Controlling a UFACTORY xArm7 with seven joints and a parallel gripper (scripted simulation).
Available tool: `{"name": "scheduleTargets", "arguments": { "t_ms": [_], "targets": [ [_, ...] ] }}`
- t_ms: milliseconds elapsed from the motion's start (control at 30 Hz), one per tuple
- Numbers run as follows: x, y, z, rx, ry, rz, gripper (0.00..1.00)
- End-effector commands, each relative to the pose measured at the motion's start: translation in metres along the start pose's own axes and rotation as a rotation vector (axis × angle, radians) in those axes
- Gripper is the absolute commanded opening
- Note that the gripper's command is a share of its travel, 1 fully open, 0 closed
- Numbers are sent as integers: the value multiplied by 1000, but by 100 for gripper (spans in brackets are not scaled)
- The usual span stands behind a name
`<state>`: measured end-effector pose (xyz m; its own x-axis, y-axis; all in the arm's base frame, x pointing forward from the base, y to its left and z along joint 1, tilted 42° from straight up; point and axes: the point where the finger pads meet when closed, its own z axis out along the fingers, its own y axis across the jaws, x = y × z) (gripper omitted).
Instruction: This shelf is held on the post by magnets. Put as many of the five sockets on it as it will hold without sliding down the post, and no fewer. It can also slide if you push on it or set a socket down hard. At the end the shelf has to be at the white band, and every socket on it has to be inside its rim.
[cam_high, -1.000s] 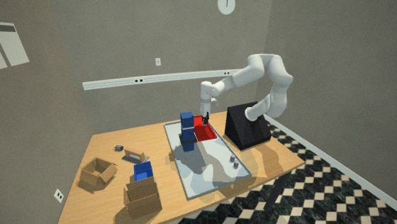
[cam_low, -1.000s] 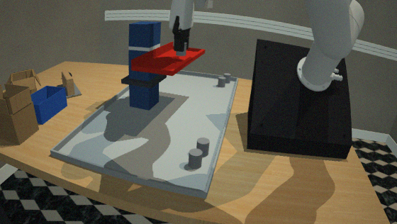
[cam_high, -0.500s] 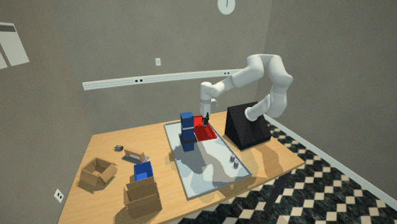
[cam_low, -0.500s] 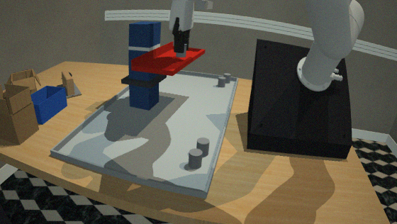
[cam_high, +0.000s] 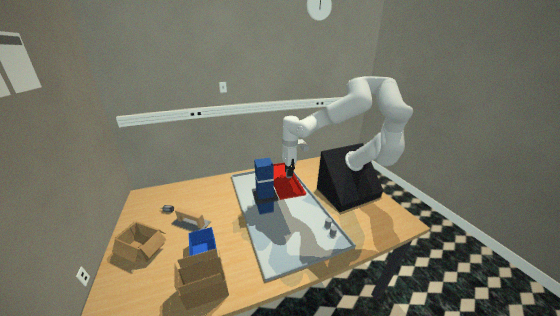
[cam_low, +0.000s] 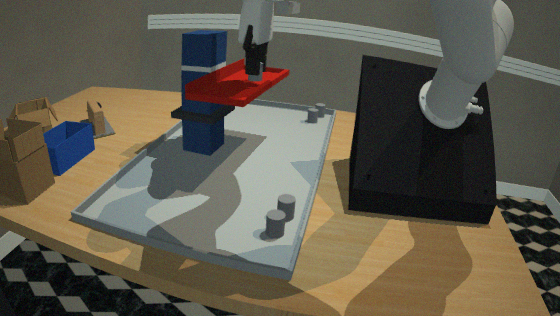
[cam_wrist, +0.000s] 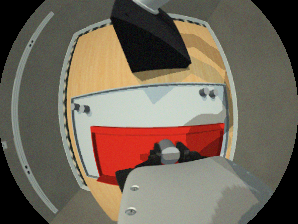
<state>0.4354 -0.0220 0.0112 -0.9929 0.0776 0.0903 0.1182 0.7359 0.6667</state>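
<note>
I see a wooden table carrying a grey tray across its middle (rimmed all round). The arm's black pedestal sits by the right edge. Near the left edge lie cardboard boxes and a blue bin.

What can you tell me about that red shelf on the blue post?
The red shelf is a flat rectangular tray with a low raised rim, plain and matte. It juts sideways from the blue post, level, just under the white band and above a black collar, well above the grey tray. The end effector reaches down inside its rim, closed on a grey socket. No other socket shows on the shelf.
</note>
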Motion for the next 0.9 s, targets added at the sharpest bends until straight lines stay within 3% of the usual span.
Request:
{"name": "scheduleTargets", "arguments": {
  "t_ms": [0,867],
  "targets": [
    [-1,-1,-1,2,-4,0,0],
    [-1,-1,4,2,-4,0,0]
  ]
}}
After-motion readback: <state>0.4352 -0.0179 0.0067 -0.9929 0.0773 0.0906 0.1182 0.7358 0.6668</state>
